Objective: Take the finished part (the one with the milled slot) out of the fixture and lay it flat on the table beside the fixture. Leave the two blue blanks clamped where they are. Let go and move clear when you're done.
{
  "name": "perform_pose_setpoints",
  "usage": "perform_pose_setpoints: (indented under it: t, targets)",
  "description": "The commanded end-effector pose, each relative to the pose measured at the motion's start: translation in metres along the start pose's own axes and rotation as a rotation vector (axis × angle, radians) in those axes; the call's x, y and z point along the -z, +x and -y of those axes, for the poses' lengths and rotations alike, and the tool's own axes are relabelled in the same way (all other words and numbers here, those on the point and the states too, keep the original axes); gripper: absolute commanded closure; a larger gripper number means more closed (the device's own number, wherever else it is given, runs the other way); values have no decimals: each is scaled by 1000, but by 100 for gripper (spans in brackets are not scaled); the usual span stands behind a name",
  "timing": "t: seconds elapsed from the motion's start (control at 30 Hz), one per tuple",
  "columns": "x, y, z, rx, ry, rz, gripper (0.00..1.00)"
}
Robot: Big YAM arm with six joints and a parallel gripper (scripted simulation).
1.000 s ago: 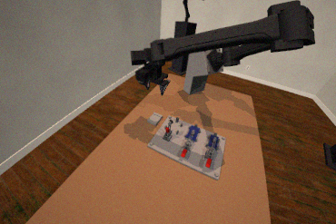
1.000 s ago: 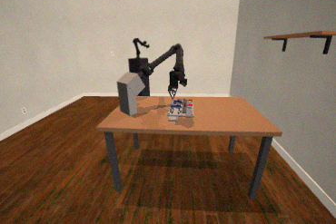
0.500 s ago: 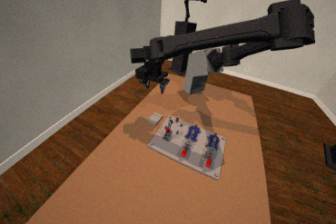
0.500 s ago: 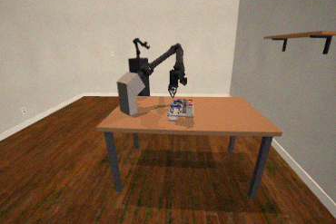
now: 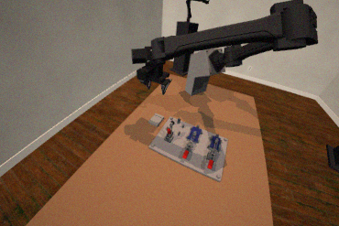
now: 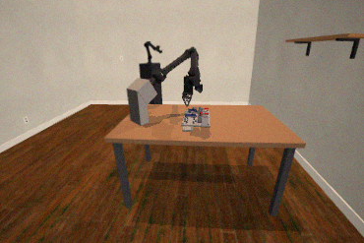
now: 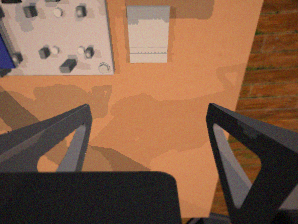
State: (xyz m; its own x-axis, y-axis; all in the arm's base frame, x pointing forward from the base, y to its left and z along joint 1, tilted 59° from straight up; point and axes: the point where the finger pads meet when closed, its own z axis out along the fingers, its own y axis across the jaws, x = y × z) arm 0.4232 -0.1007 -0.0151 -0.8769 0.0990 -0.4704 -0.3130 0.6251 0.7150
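Note:
The finished part (image 5: pixel 157 119) (image 6: pixel 187 129) (image 7: pixel 148 37), a pale grey block, lies flat on the table just beside the fixture plate (image 5: pixel 171 151) (image 7: pixel 70 35), with a narrow gap between them. A thin line or step crosses it near one end in the wrist view. Two blue blanks (image 5: pixel 194 134) (image 5: pixel 214 143) sit in the fixture at their red-handled clamps; part of one blue blank (image 7: pixel 5 52) shows at the wrist view's left edge. The third station holds no part. My gripper (image 5: pixel 157 88) (image 6: pixel 186 104) (image 7: pixel 149 111) is open and empty, above the table and off to the side of the part.
The third station's red-handled clamp (image 5: pixel 169 133) stands at the plate's side nearest the part, among small pins. A grey angular box-like column (image 5: pixel 198 83) (image 6: pixel 139 104) stands on the table. The table's edge runs along the right of the wrist view.

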Motion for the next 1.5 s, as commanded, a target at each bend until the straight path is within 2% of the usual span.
perform_pose_setpoints:
  t: [0.0,0.87,1.03,1.47]
  targets:
    - [20,-17,9,31,35,35,15]
    - [4,-20,-2,58,15,4,15]
    - [8,-20,1,52,21,12,15]
    - [4,-19,-2,57,16,5,15]
